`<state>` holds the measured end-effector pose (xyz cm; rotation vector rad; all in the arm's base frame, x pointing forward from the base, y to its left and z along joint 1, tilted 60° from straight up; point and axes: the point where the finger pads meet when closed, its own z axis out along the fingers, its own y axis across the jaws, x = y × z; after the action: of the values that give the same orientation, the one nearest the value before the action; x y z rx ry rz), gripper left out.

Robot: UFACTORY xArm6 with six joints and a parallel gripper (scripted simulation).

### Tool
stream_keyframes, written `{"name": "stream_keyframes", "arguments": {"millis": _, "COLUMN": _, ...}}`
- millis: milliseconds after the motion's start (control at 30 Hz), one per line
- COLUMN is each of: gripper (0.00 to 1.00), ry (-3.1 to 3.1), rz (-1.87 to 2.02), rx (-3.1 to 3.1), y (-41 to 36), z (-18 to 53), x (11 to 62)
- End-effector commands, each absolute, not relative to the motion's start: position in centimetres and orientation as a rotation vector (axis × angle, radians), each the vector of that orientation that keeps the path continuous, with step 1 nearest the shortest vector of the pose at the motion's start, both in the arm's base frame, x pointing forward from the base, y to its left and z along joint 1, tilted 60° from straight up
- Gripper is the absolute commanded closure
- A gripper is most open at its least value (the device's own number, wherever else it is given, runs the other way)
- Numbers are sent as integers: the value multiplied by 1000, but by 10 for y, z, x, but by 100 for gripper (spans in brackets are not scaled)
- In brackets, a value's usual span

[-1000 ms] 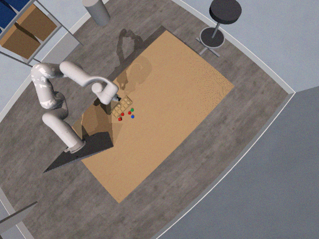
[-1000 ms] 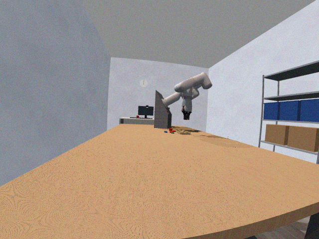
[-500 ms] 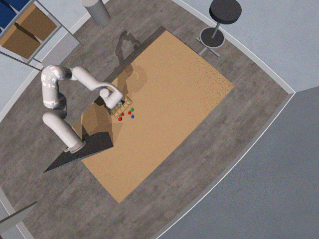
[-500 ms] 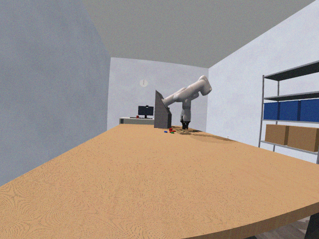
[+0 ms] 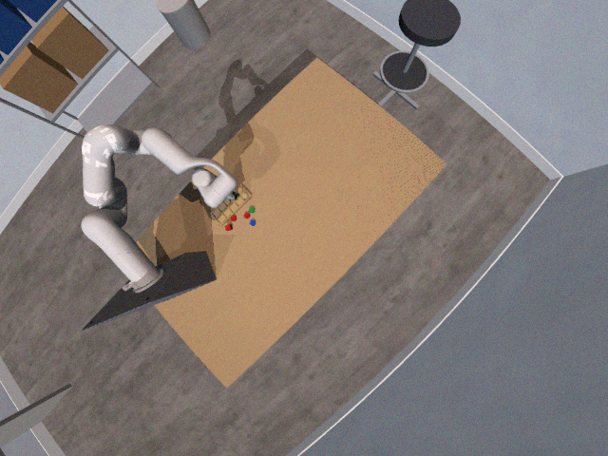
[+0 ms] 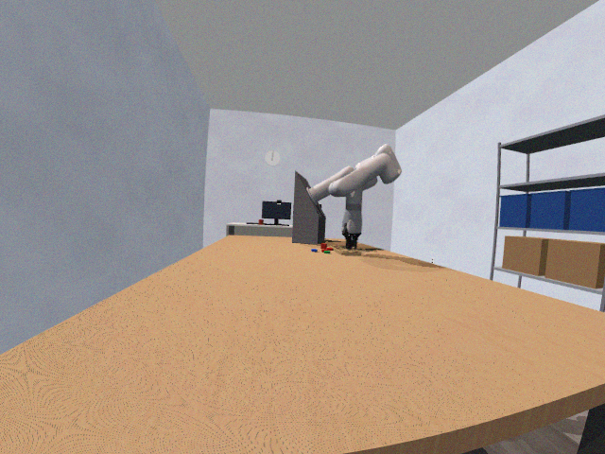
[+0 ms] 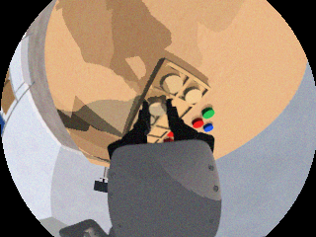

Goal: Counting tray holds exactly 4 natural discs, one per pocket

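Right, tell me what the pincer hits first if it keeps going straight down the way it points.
Probably the counting tray: the pincer, shut on a natural disc, points down over a tray pocket, so the disc would meet that pocket's floor first. Depth is hard to judge.

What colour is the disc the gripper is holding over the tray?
Natural pale wood, same tone as the tray. The disc shows best between the gripper fingers in the wrist view.
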<state>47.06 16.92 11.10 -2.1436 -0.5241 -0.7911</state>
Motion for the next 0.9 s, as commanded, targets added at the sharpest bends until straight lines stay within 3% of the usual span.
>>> {"name": "stream_keyframes", "arguments": {"millis": 0, "gripper": 100, "ry": -523, "rz": -796, "rx": -2142, "y": 170, "z": 111, "x": 472}}
{"name": "stream_keyframes", "arguments": {"millis": 467, "gripper": 100, "ry": -523, "rz": -796, "rx": -2142, "y": 170, "z": 111, "x": 473}}
{"name": "stream_keyframes", "arguments": {"millis": 500, "gripper": 53, "ry": -523, "rz": -796, "rx": -2142, "y": 170, "z": 111, "x": 473}}
{"name": "stream_keyframes", "arguments": {"millis": 867, "gripper": 53, "ry": -523, "rz": -796, "rx": -2142, "y": 170, "z": 111, "x": 473}}
